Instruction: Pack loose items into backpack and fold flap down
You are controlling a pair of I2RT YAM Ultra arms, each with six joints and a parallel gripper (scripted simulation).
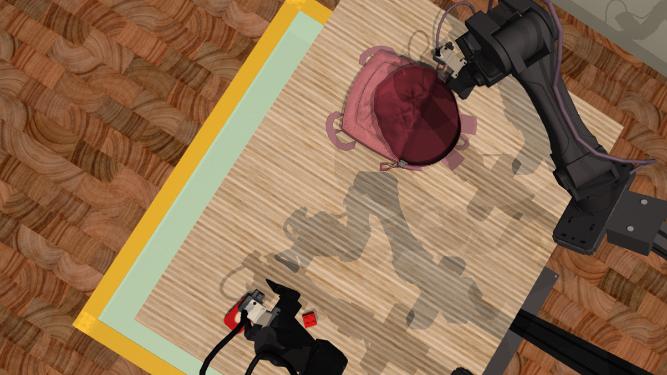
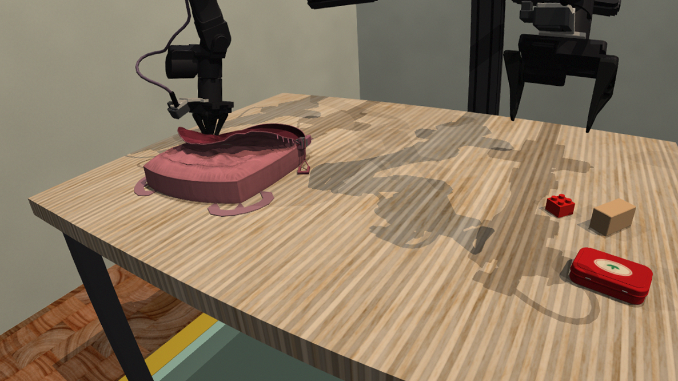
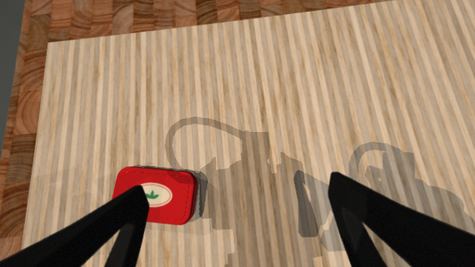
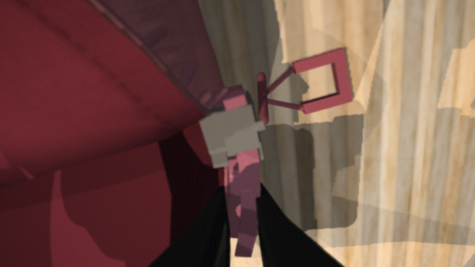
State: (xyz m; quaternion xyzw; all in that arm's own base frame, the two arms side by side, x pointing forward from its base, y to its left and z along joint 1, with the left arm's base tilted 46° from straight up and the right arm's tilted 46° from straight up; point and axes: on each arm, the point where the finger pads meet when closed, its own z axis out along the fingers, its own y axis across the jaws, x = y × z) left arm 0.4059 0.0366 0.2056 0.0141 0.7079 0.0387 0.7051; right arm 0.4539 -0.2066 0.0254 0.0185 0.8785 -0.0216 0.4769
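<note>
The pink backpack lies open, its dark red flap folded back. A red tin, a red brick and a tan block lie loose on the table. The block is hidden in the top view by the left arm. My left gripper is open and empty, high above the table near these items. My right gripper is shut on the backpack's rim, just beside a grey zip slider.
The table ends close beyond the tin. A second zip slider with a hanging pull is at the backpack's other side. Strap loops stick out from its base. The right arm reaches in over the rim.
</note>
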